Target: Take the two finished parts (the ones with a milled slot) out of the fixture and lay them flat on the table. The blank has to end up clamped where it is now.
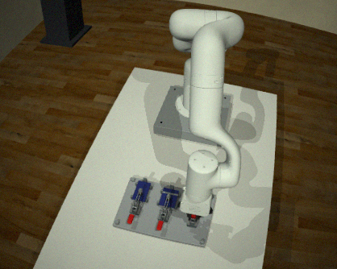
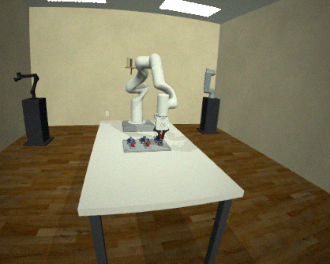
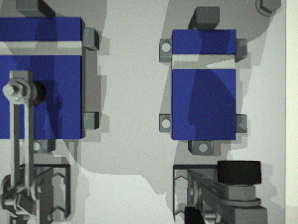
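Note:
A grey fixture plate [image 1: 122, 222] [image 2: 127, 150] lies on the white table and carries three toggle clamps with blue parts. My gripper [image 1: 193, 217] [image 2: 160, 137] stands over the right station and is shut on its red clamp handle [image 1: 193, 217]. In the wrist view the right blue part [image 3: 204, 85] has a pale milled slot across it. Its clamp arm with the black pad [image 3: 239, 172] is swung back off the part. The middle blue part [image 3: 40, 75] [image 1: 172, 196] also has a slot, and its clamp arm [image 3: 17, 100] lies down on it. The left blue part [image 1: 143, 188] shows no slot and sits clamped.
The arm's grey base plate [image 1: 167, 121] stands at the back of the table [image 1: 110, 161] [image 2: 148, 178]. Red handles of the left clamp [image 1: 130, 219] and the middle clamp [image 1: 161, 225] point toward the front edge. Dark pedestals with other arms stand on the floor far off.

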You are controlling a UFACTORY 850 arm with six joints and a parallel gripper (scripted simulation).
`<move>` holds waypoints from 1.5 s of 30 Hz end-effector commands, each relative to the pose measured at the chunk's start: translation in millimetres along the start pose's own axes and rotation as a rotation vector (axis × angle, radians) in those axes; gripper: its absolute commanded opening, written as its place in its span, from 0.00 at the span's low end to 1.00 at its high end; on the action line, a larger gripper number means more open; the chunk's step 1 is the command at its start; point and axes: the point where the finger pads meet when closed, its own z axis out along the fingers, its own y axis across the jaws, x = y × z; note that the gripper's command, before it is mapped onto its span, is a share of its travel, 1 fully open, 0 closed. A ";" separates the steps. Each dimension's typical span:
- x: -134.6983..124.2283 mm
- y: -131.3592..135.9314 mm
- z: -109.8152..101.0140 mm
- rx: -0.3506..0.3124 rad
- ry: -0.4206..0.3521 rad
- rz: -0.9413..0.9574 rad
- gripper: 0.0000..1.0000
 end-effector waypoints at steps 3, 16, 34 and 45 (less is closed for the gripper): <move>-0.4 0.1 -0.8 0.000 -0.001 0.000 0.00; 1.1 0.1 -0.7 0.000 -0.001 0.000 0.00; 3.9 0.1 -0.6 0.000 -0.001 0.000 0.00; 3.8 0.1 -0.7 0.000 -0.001 0.000 0.00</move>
